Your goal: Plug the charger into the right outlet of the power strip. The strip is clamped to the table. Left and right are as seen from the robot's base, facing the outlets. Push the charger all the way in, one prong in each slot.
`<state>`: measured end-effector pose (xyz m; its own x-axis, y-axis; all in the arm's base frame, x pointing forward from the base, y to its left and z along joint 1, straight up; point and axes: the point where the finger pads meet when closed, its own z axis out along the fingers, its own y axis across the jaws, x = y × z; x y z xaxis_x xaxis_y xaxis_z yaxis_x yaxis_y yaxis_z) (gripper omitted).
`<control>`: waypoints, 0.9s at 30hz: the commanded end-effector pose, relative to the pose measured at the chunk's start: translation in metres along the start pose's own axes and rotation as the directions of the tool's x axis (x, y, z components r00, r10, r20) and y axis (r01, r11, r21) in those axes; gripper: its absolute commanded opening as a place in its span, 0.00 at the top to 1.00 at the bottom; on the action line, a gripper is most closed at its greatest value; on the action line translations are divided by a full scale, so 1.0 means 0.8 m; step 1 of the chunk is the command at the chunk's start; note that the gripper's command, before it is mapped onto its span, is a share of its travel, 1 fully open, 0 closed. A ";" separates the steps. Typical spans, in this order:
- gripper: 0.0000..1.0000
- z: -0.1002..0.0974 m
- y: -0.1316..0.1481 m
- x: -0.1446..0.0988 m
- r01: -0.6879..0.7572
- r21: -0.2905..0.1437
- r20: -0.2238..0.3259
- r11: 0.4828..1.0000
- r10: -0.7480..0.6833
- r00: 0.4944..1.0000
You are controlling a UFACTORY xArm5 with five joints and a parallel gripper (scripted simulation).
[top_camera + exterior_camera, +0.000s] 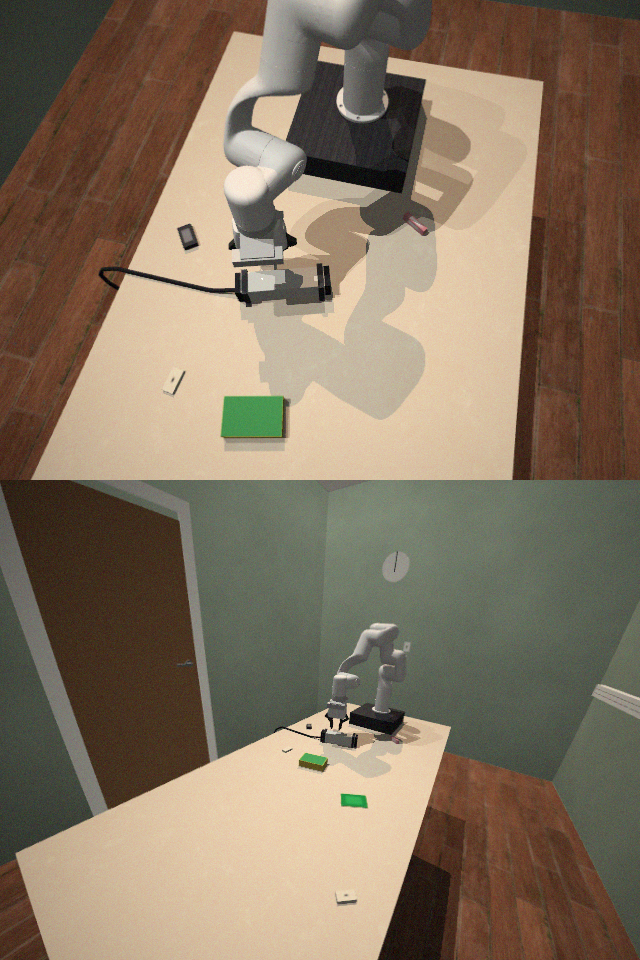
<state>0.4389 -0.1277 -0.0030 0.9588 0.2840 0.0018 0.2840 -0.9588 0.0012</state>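
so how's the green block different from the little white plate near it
The green block is far bigger than the white plate. The block is bright green with a tan lower layer in the exterior view; the plate is off-white with a small dark mark. The block sits square to the table edge, while the plate lies turned at an angle. Both lie flat on the table, untouched.
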 end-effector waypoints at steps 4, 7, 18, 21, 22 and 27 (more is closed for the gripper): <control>0.56 -0.033 0.001 0.001 0.000 -0.002 -0.003 1.000 0.000 1.000; 0.56 -0.043 0.001 0.001 0.000 -0.002 -0.003 1.000 0.000 1.000; 0.56 -0.078 0.001 0.001 0.000 -0.002 -0.003 1.000 0.000 1.000; 0.56 -0.084 0.001 0.001 0.000 -0.002 -0.003 1.000 0.000 1.000; 0.56 -0.086 0.001 0.001 0.000 -0.002 -0.003 1.000 0.000 1.000; 0.56 -0.089 0.001 0.001 0.000 -0.002 -0.003 1.000 0.000 1.000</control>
<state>0.4384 -0.1275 0.0653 0.9588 0.2840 0.0014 0.2840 -0.9588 0.0009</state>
